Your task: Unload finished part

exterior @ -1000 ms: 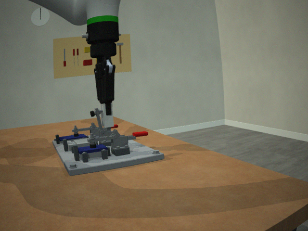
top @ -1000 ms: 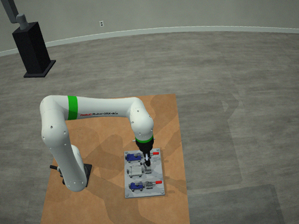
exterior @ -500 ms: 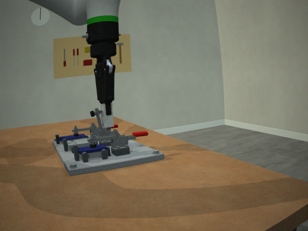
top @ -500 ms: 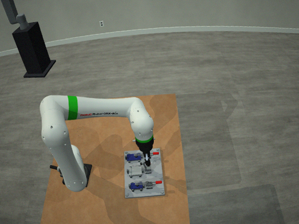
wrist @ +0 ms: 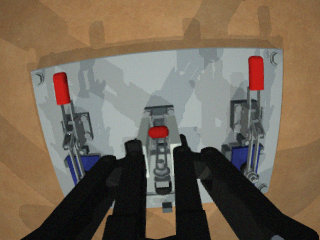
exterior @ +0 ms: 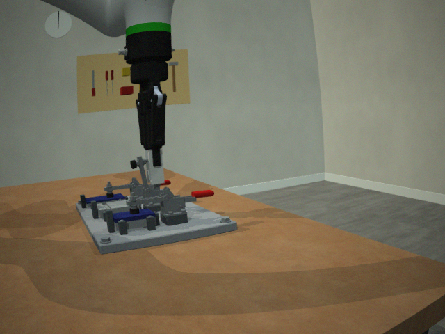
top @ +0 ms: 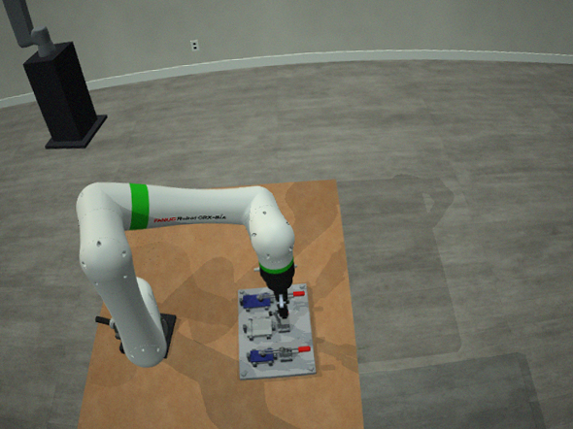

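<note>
The jaws stand nearly closed on nothing, hanging above the raised middle clamp handle (wrist: 158,132). The finished part (top: 259,328) lies in the fixture (top: 306,366) on the surface (top: 188,414), between two clamped blue blanks (top: 254,300).

white arm (top: 196,212) reaches over the grey fixture plate (top: 306,366) on the table (top: 213,412).
</note>
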You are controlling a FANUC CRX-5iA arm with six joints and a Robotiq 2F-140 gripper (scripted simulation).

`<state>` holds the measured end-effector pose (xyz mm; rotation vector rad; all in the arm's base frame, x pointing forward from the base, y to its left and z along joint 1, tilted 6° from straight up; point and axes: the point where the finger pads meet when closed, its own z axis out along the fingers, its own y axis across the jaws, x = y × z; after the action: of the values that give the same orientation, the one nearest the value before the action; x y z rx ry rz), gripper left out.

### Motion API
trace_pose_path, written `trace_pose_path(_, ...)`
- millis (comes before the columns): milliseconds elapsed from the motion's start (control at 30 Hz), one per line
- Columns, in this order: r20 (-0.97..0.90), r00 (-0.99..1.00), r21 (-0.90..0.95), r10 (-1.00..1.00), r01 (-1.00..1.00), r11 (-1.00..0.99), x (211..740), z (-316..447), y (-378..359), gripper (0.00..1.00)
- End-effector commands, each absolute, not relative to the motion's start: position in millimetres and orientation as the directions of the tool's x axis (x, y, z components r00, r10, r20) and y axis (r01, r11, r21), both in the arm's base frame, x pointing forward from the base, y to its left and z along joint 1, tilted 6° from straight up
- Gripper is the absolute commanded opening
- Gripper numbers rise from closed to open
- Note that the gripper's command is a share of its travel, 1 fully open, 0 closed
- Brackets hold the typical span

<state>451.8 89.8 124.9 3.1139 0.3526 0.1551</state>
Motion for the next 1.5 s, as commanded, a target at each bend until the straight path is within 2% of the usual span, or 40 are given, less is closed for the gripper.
trace_pose_path(0, 0.097, 0.97, 0.015, 0.223, 0.223, -0.975, 451.7, 124.8, 89.8, 0.11)
trace_pose_path(1467, 0.098, 0.97, 0.015, 0.223, 0.223, -0.975, 447.6, 124.3, 88.8, 0.11)
